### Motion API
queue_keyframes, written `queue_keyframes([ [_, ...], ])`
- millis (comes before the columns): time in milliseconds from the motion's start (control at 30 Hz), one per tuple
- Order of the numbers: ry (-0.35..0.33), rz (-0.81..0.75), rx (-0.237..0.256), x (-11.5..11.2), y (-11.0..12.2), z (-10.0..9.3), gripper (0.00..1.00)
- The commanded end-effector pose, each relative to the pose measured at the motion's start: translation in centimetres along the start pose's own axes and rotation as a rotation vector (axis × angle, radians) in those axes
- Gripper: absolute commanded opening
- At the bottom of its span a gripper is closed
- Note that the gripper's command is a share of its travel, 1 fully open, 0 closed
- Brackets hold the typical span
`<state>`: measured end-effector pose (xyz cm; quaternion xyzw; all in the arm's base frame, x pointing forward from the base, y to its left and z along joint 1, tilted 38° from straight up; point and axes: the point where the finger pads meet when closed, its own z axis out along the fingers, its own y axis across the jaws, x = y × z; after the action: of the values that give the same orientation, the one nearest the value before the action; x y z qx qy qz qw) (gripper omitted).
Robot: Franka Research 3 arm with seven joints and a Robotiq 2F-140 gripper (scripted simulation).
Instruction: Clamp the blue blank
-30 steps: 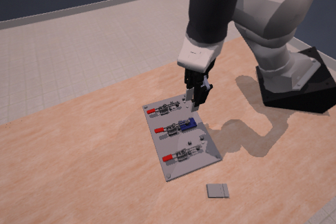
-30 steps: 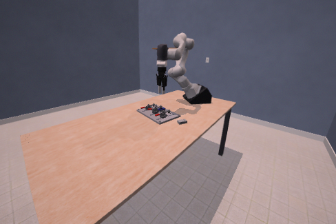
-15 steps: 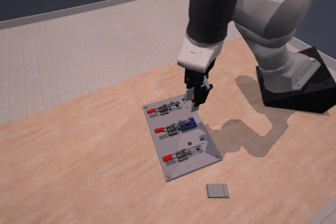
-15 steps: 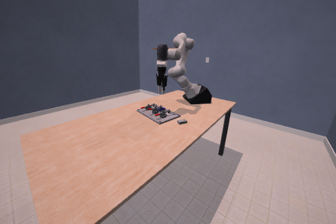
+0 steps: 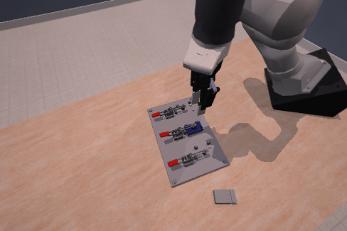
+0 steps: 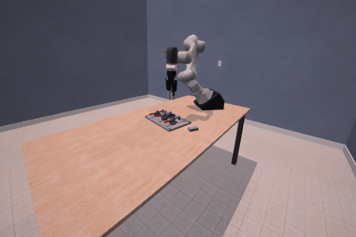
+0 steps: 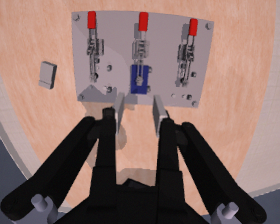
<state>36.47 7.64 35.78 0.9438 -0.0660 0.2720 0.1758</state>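
The blue blank lies in the middle nest of the grey fixture plate. The bar of the middle clamp reaches onto it, and the clamp's red handle lies low; whether it is locked I cannot tell. The grey finished part lies flat on the table, apart from the plate. My gripper hangs high above the plate's near edge, its fingers partly apart and empty.
Two more clamps with red handles stand over the empty outer nests. The robot base stands at the table's back right. The table edge is near the finished part.
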Motion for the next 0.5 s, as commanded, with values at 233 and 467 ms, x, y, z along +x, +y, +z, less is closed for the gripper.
queue_keyframes([
  [233, 0.001, -0.008, 0.0, 0.0, 0.0, 1.4, 0.28],
  [467, 0.001, -0.008, -0.001, 0.0, 0.0, 5.4, 0.28],
])
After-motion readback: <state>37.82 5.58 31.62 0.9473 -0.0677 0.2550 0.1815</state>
